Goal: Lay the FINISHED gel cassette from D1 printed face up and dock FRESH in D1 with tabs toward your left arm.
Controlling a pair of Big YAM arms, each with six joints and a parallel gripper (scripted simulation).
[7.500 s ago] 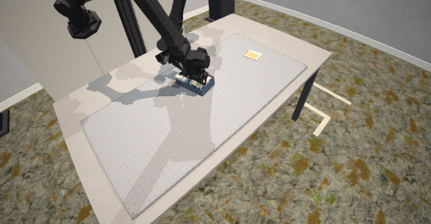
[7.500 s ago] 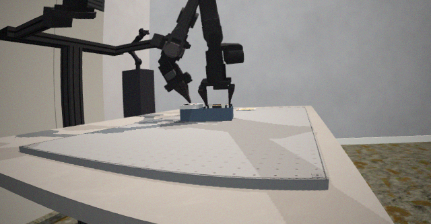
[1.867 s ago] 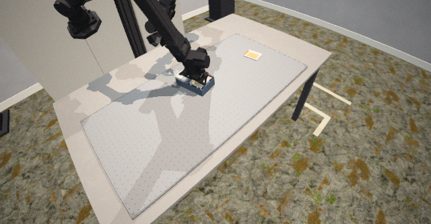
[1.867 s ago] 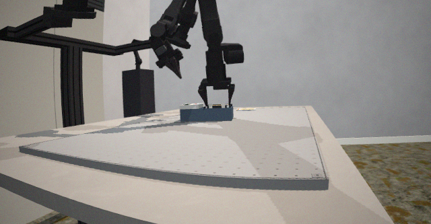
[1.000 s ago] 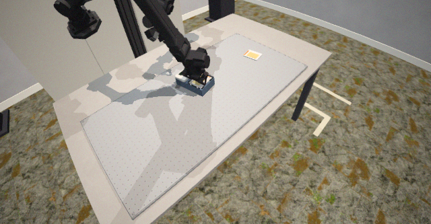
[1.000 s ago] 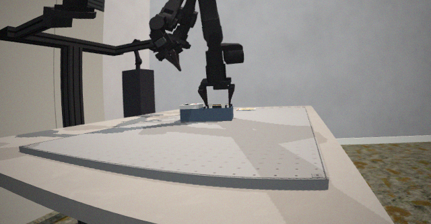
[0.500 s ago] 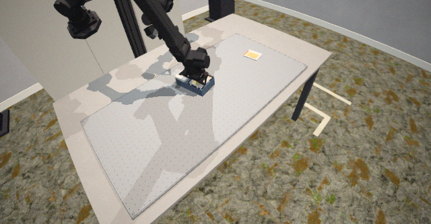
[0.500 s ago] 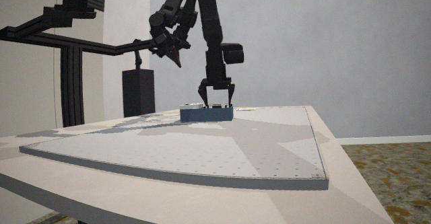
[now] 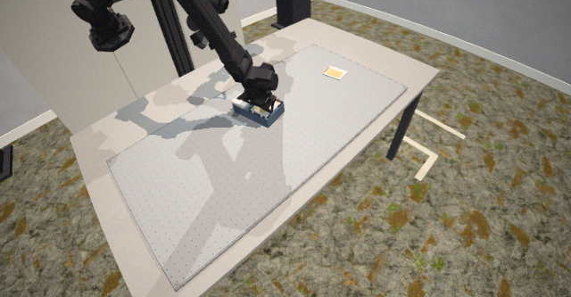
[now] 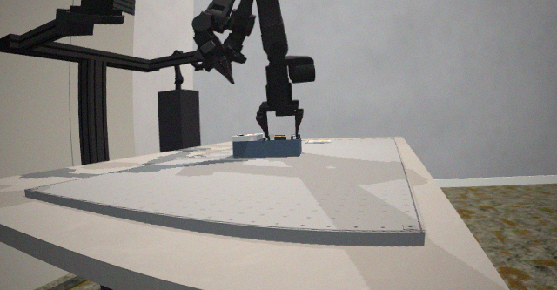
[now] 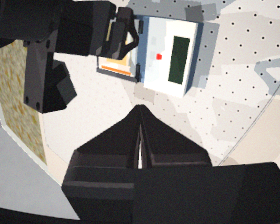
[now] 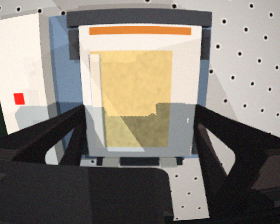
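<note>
The blue dock D1 point(image 9: 270, 119) point(image 10: 265, 149) point(image 11: 158, 75) point(image 12: 21, 60), with a white block and a dark screen, stands on the dotted deck point(image 9: 201, 177) point(image 10: 261, 194). A cassette point(image 12: 136, 65) point(image 11: 113, 66) with a yellow gel, an orange stripe and a white comb lies in its bay; by the comb it is FRESH. My right gripper point(image 9: 259, 105) point(image 10: 280, 134) point(image 12: 140, 111) reaches straight down into the bay, shut on this cassette's two long sides. My left gripper point(image 10: 228, 78) point(image 11: 140, 111) is shut and empty, high above the dock. A second orange-faced cassette point(image 9: 335, 72) point(image 10: 318, 141) lies flat on the deck, far from the dock.
The deck lies on a beige table point(image 9: 379, 52) point(image 10: 435, 220). Black gantry posts point(image 9: 171, 34) point(image 10: 91, 111) stand behind the table's back edge.
</note>
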